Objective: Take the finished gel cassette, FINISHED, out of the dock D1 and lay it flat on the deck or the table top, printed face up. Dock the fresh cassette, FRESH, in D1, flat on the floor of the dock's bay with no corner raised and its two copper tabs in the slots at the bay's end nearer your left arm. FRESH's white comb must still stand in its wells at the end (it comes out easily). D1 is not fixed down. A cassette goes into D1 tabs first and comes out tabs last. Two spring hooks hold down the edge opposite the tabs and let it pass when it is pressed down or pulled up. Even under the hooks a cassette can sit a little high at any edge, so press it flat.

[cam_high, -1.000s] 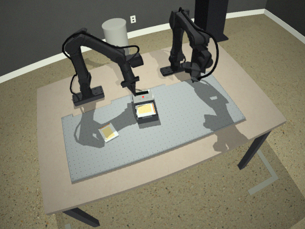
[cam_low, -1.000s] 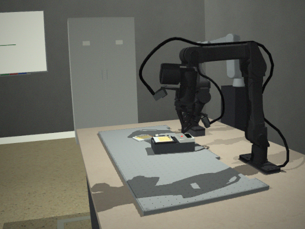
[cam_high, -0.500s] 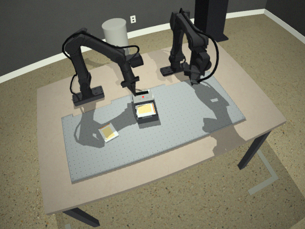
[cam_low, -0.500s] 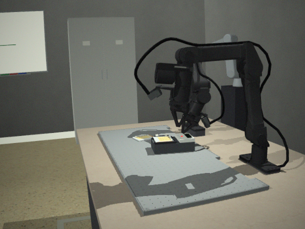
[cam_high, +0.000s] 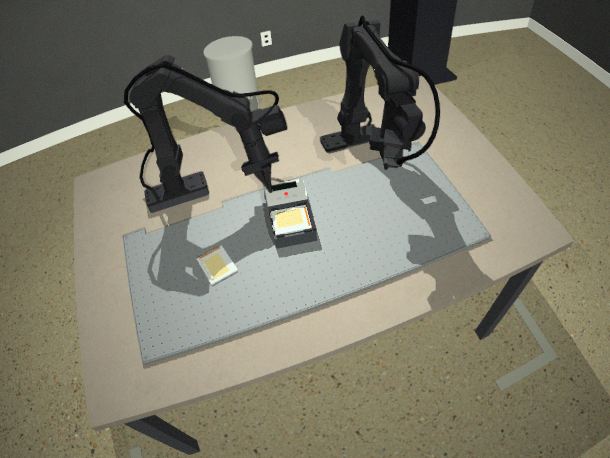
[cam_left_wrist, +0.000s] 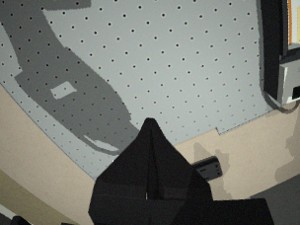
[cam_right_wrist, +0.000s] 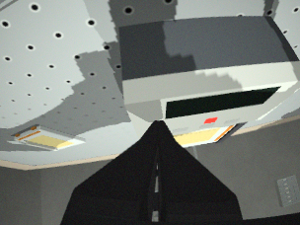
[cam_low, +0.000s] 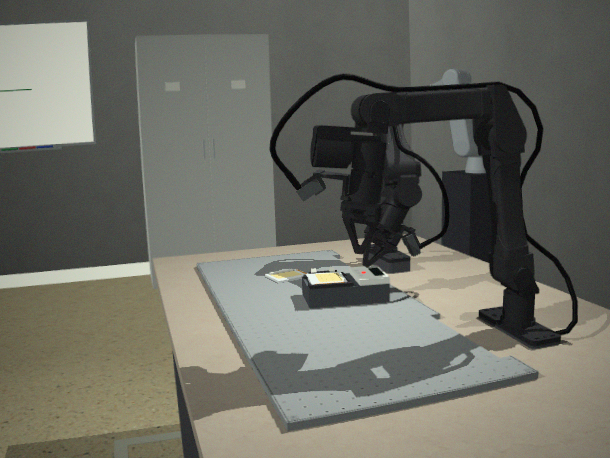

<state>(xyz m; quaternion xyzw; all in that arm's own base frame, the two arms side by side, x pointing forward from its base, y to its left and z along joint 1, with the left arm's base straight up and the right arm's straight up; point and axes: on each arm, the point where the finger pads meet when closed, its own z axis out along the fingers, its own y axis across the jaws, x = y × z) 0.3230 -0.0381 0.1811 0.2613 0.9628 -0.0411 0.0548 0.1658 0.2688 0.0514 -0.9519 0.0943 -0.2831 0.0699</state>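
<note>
Dock D1 stands on the deck with a cassette in its bay, copper edge toward my left arm. A small white piece at its far edge looks like FRESH's comb. Whether every edge is fully down, I cannot tell. The other cassette, apparently FINISHED, lies flat on the deck, gel side up. My right gripper is shut and empty at the dock's display end. My left gripper is shut and empty, above the deck's rear edge.
The perforated deck lies on the table. A thin cable leaves the dock's display end. My left arm's base and my right arm's base stand behind the deck.
</note>
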